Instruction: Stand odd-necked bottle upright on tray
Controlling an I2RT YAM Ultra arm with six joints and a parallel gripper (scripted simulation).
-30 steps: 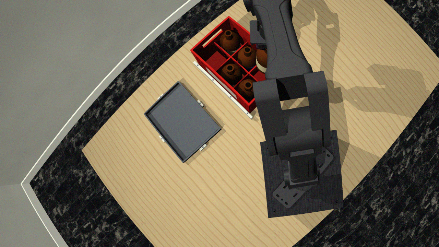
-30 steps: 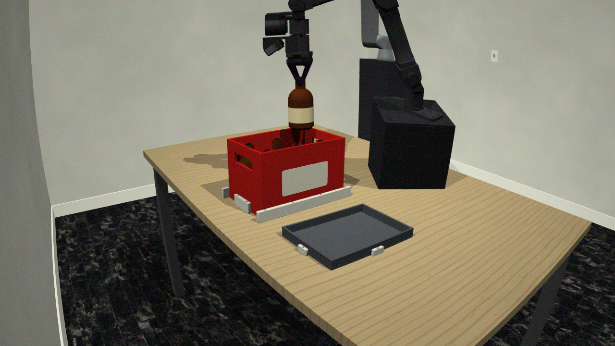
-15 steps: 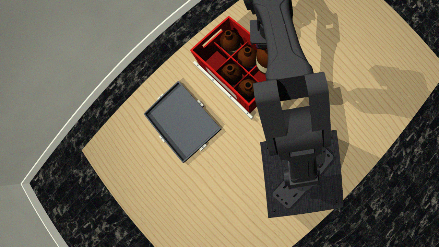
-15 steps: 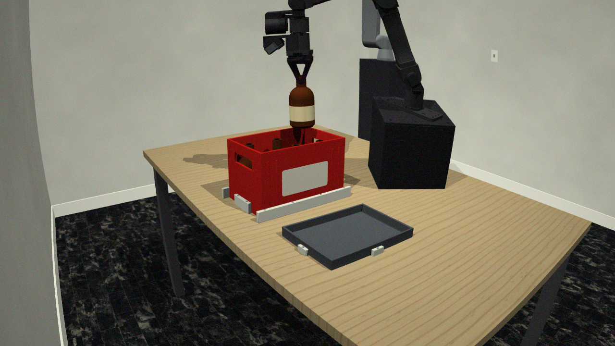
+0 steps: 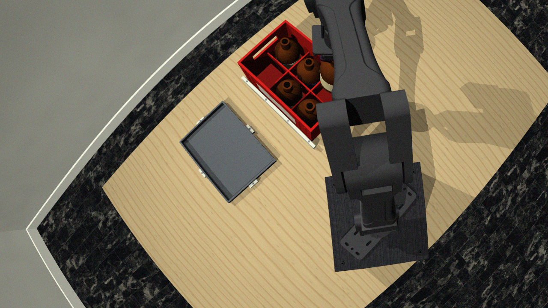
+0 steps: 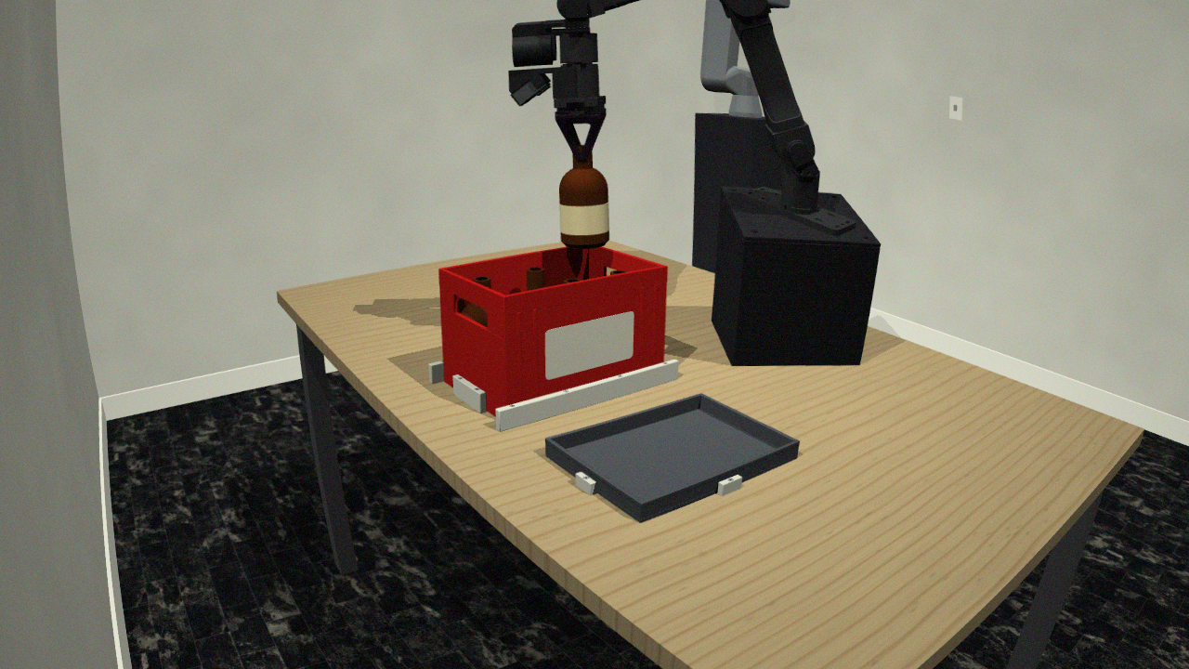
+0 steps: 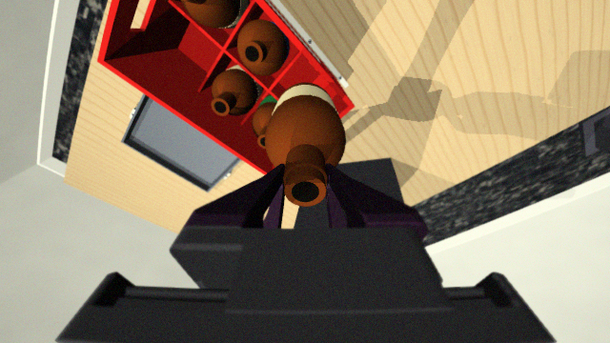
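1. Our gripper [image 6: 583, 152] [image 7: 305, 171] is clamped on the neck of a cream-labelled brown bottle [image 6: 583, 217] [image 7: 305, 131] [image 5: 327, 75], raised upright over the red crate [image 5: 314, 134] [image 6: 581, 353] [image 7: 183, 118].
2. Four others stand inside.
3. Left for us: standing it on the grey tray [image 5: 230, 151] [image 6: 673, 453] [image 7: 176, 143].

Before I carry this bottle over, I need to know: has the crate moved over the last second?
No. The crate sits the same against the long white strip, with no visible shift.
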